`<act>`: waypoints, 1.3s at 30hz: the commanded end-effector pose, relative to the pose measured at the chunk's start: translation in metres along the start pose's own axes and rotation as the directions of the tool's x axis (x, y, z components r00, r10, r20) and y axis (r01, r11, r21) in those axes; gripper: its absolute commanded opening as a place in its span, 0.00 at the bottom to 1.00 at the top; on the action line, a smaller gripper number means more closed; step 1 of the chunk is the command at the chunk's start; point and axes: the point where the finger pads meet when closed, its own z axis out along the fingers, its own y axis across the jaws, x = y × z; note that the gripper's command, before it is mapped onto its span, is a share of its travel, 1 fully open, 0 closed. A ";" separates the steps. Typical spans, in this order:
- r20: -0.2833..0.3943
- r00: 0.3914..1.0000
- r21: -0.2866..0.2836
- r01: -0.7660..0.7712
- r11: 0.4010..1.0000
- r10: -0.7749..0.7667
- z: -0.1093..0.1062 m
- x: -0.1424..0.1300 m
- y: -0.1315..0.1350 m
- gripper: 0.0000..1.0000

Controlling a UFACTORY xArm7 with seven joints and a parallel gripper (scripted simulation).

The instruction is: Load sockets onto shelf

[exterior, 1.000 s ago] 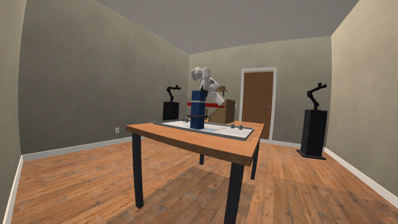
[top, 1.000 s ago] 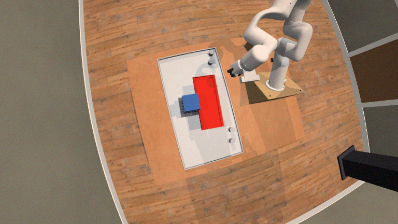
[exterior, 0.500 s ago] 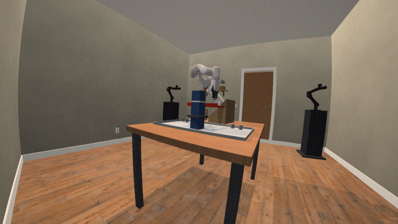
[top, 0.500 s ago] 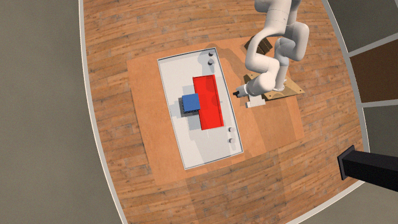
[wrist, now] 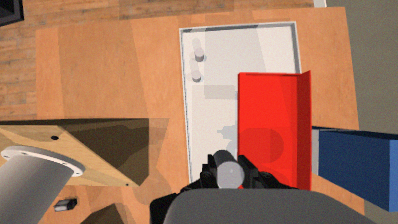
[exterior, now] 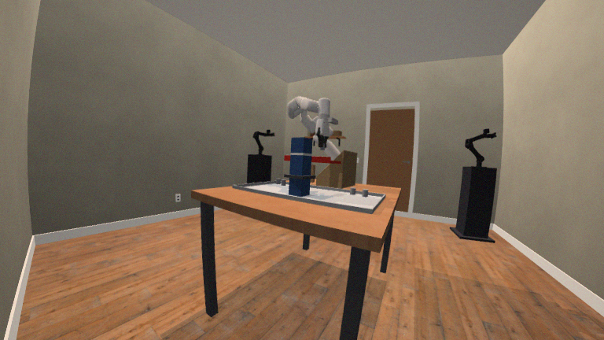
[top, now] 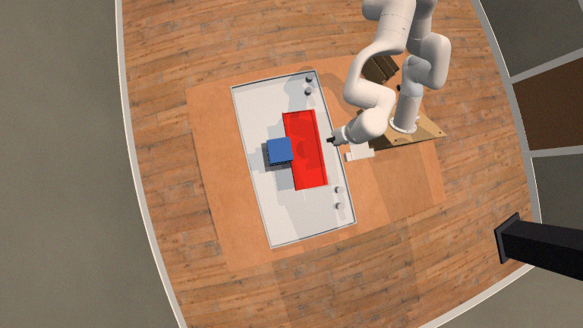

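Observation:
The red shelf (top: 304,149) hangs on the blue post (top: 279,150) above the white tray (top: 291,156); it also shows in the side view (exterior: 312,159) and in the wrist view (wrist: 274,130). My gripper (wrist: 224,165) is shut on a grey socket (wrist: 230,172) and holds it high, just off the shelf's near edge. In the top view the gripper (top: 331,140) stands beside the shelf's robot-side rim. Two sockets (top: 308,84) stand at one end of the tray and two more sockets (top: 338,197) at the other end. No socket shows on the shelf.
A wooden wedge mount (top: 408,132) carries the arm's base next to the tray. A brown box (top: 381,68) lies behind the arm. Black stands (exterior: 476,202) are in the room, off the table.

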 end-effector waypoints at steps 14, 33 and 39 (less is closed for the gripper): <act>0.011 1.000 0.004 0.002 1.000 -0.002 0.005 0.002 0.084 0.00; 0.011 1.000 0.004 0.002 1.000 -0.002 0.035 0.002 0.085 0.00; 0.011 1.000 0.004 0.002 1.000 -0.002 0.035 0.002 0.085 0.00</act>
